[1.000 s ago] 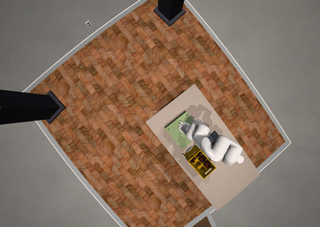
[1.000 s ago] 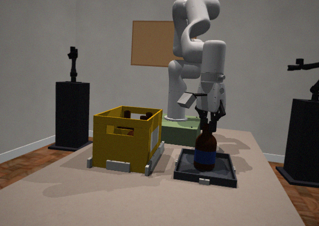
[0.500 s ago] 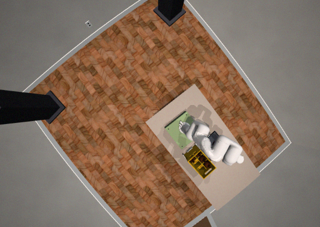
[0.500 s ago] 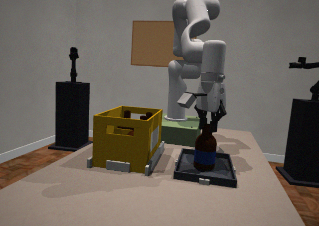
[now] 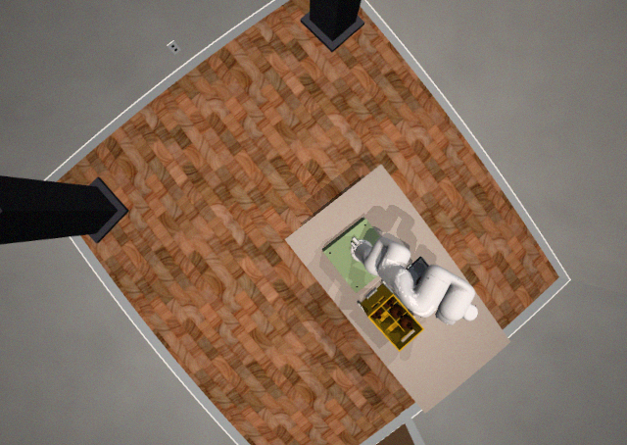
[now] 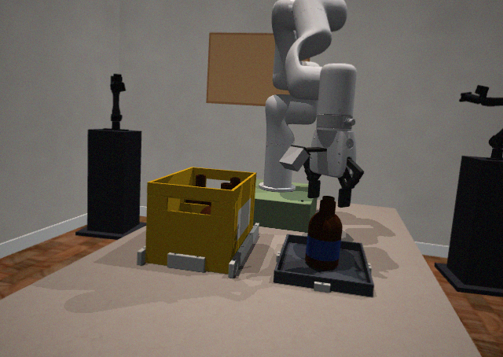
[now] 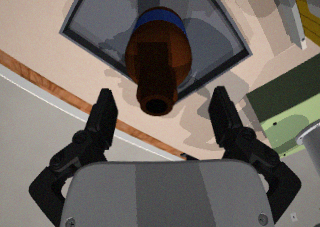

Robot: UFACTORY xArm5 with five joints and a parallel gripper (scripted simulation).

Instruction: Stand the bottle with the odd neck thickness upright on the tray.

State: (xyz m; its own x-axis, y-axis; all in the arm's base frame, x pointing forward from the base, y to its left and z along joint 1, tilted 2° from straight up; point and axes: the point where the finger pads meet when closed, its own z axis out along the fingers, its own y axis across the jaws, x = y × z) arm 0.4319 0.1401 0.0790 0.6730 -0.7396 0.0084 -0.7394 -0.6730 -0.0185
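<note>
A brown bottle with a blue label (image 6: 324, 227) (image 7: 159, 62) stands upright on the dark tray (image 6: 345, 288) (image 7: 215, 42) (image 5: 418, 268). My gripper (image 6: 328, 199) (image 7: 163, 98) is open. Its fingers stand wide apart at about the height of the bottle's mouth or just above it, one to each side in the wrist view, with no contact to be seen. The yellow crate (image 6: 182, 235) (image 5: 399, 348) stands level beside the tray. In the exterior view, three dark bottle necks show inside it, one of them a neck (image 6: 200, 180) at the left; the rest of its contents is mostly hidden by the walls.
Grey blocks, such as the front block (image 6: 185, 262), stand around the crate's base. Small light clips, such as one clip (image 6: 321, 286), sit at the tray's sides. The arm's green base (image 6: 284, 213) (image 5: 344, 263) stands behind crate and tray. Part of the arm hangs over the tray in the top view.
</note>
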